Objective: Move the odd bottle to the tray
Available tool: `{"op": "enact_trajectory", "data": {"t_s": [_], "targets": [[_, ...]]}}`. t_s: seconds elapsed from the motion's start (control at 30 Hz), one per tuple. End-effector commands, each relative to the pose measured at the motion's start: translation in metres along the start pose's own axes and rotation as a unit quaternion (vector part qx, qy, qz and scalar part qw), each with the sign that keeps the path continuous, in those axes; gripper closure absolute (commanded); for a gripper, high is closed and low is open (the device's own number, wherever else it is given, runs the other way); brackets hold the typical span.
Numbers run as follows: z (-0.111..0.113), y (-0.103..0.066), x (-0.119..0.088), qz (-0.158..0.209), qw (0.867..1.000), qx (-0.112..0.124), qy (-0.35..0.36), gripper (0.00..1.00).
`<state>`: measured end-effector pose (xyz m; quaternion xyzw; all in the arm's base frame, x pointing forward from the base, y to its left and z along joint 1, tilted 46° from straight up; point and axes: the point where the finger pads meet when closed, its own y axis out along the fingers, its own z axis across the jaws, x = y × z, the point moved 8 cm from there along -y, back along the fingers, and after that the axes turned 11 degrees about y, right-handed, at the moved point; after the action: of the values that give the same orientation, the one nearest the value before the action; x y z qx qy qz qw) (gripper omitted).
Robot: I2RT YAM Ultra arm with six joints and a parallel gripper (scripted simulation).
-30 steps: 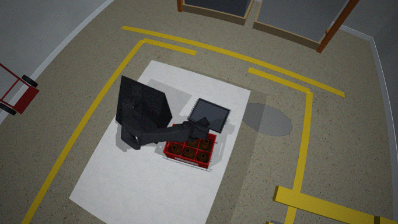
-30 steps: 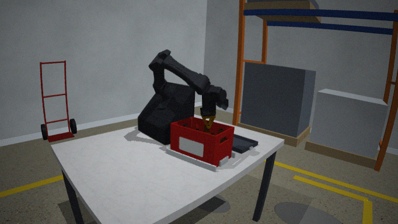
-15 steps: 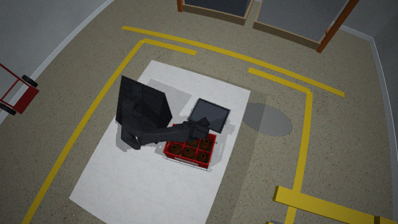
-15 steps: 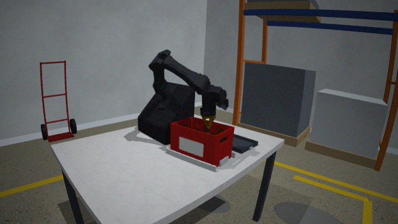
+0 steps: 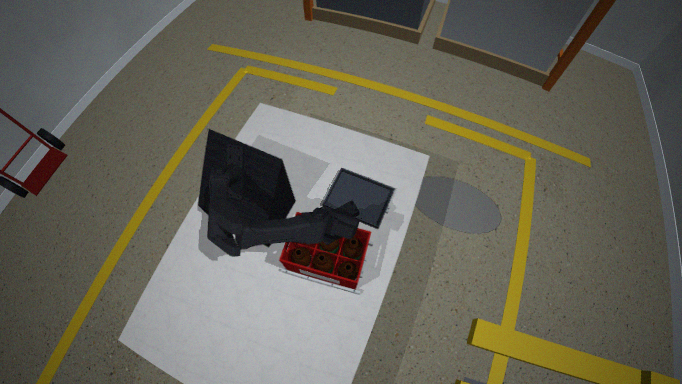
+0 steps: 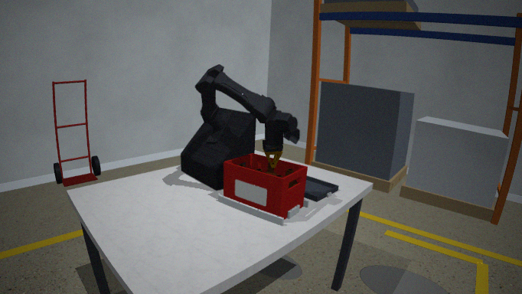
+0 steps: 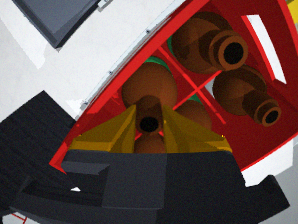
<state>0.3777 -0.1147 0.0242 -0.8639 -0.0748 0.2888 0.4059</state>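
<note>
Claw (image 6: 272,165) (image 7: 149,110) is clamped on a bottle's neck (image 7: 149,112) inside the crate (image 5: 321,276) (image 6: 250,192) (image 7: 134,54), probably to gauge its thickness or lift it.

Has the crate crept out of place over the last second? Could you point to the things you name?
No. Against the table (image 5: 225,310) (image 6: 153,222) (image 7: 95,45), the crate (image 5: 350,283) (image 6: 295,199) (image 7: 282,109) shows no visible shift in the top or exterior view.
</note>
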Motion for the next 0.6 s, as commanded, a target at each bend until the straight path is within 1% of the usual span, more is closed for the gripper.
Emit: {"op": "enact_trajectory", "data": {"t_s": [0.0, 0.43, 0.57], "targets": [[-0.007, -0.027, 0.007, -0.024, 1.0, -0.013, 0.004, 1.0], [-0.007, -0.042, 0.008, -0.024, 1.0, -0.012, 0.004, 1.0], [-0.007, -0.044, 0.008, -0.024, 1.0, -0.012, 0.004, 1.0]]}}
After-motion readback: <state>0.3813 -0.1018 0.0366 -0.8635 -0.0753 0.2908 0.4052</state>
